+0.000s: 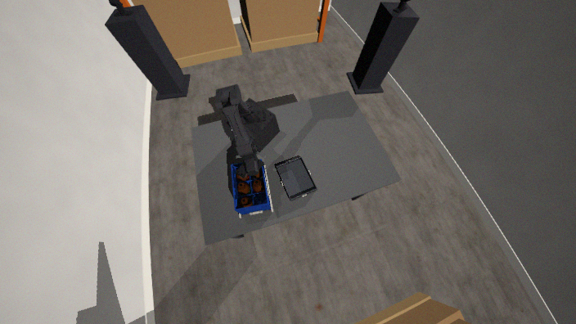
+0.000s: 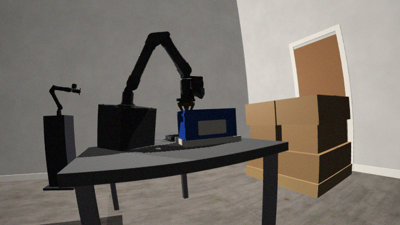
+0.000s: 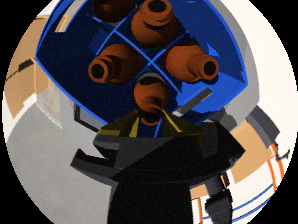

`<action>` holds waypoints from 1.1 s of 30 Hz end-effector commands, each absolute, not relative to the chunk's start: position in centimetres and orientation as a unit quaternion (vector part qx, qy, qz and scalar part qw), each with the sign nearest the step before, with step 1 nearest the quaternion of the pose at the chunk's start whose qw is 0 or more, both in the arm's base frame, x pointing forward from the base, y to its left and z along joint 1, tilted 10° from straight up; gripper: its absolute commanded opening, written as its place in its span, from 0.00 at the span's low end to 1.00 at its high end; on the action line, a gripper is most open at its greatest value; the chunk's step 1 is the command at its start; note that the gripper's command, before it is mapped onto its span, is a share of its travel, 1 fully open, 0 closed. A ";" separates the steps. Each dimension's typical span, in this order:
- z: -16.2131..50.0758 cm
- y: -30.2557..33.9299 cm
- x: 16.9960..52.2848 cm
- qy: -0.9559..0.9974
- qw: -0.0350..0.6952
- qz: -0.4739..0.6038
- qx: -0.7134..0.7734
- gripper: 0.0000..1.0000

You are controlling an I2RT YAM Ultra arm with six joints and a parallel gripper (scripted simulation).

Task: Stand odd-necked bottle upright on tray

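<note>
Grey table bore the blue crate with the dark tray just beside it. At the crate's arm-side end the gripper was clamped on the neck of the nearest brown bottle, which stood in its cell directly beneath

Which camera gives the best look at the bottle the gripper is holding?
The wrist view: the brown bottle sits clamped in the gripper, neck visible. The top view hides it under the arm; the exterior view shows only the gripper above the crate.
</note>
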State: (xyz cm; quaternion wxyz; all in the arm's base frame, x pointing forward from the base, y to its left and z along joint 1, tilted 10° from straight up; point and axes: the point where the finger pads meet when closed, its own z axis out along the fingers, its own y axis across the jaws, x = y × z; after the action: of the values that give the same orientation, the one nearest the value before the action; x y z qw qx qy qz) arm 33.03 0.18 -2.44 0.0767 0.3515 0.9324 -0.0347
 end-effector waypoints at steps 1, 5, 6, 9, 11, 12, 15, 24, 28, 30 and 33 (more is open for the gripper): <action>-2.6 -0.1 32.6 0.932 0.076 -0.040 0.351 0.00; -2.6 -0.1 32.6 0.932 0.076 -0.040 0.351 0.00; -2.6 -0.1 32.6 0.932 0.076 -0.040 0.351 0.00; -2.6 -0.1 32.6 0.932 0.076 -0.040 0.351 0.00; -2.6 -0.1 32.6 0.932 0.076 -0.040 0.351 0.00; -2.6 -0.1 32.6 0.932 0.076 -0.040 0.351 0.00; -2.6 -0.1 32.6 0.932 0.076 -0.040 0.351 0.00; -2.6 -0.1 32.6 0.932 0.076 -0.040 0.351 0.00; -2.6 -0.1 32.5 0.932 0.076 -0.040 0.351 0.61; -2.5 0.2 32.7 0.933 0.075 -0.034 0.350 0.61; -2.5 0.2 32.7 0.933 0.075 -0.034 0.350 0.61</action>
State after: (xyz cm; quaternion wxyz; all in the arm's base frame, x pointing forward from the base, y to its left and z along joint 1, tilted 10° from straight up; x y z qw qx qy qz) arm 33.04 0.03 -2.45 0.0783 0.3519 0.9320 -0.0377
